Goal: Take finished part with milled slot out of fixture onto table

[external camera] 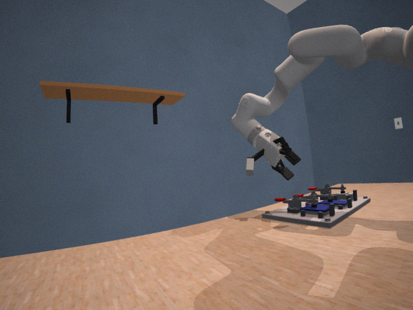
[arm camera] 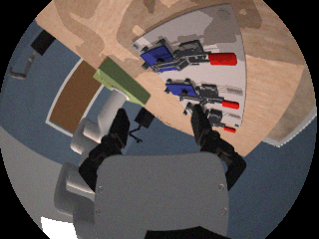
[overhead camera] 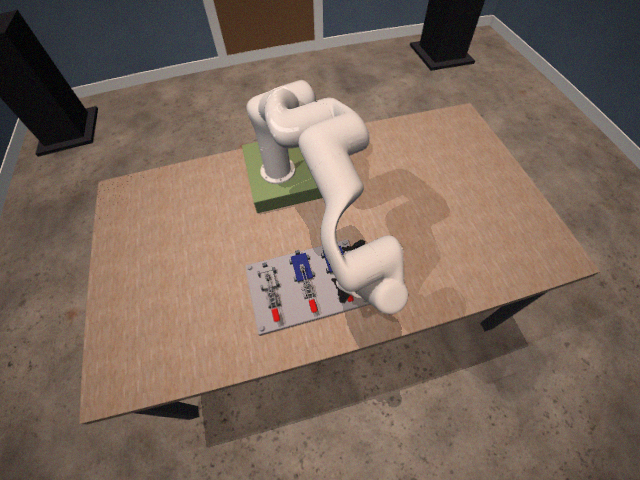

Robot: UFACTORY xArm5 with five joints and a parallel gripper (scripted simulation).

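My claw (overhead camera: 350, 267) (external camera: 292, 167) (arm camera: 159, 114) hangs tilted above the fixture plate (overhead camera: 289, 322) (external camera: 300, 219) (arm camera: 236, 30), fingers wide apart, with nothing between them. Clock directions here are read on the top view, from my claw, with twelve at its upper edge.

Nearest below me, partly hidden by my own arm in that view, sits one blue blank (external camera: 315, 207) (arm camera: 157, 54), a clamp reaching over it. At nine o'clock is the second blue blank (overhead camera: 301, 264) (external camera: 337, 202) (arm camera: 180, 90), also under a clamp. Whether either clamp is locked, I can't tell.

Farther along at nine, in the end nest, I make out pale grey metal where the finished part seems to sit; the clamp there covers too much for me to see its slot. The red handles (overhead camera: 312, 305) (external camera: 280, 199) (arm camera: 222, 59) point toward about six.

The wooden table (overhead camera: 170, 310) (external camera: 100, 267) (arm camera: 279, 65) carries the plate. Beyond, at eleven, stands my green base block (overhead camera: 253, 191) (arm camera: 120, 82), then a brown door (overhead camera: 263, 25) (arm camera: 75, 97).
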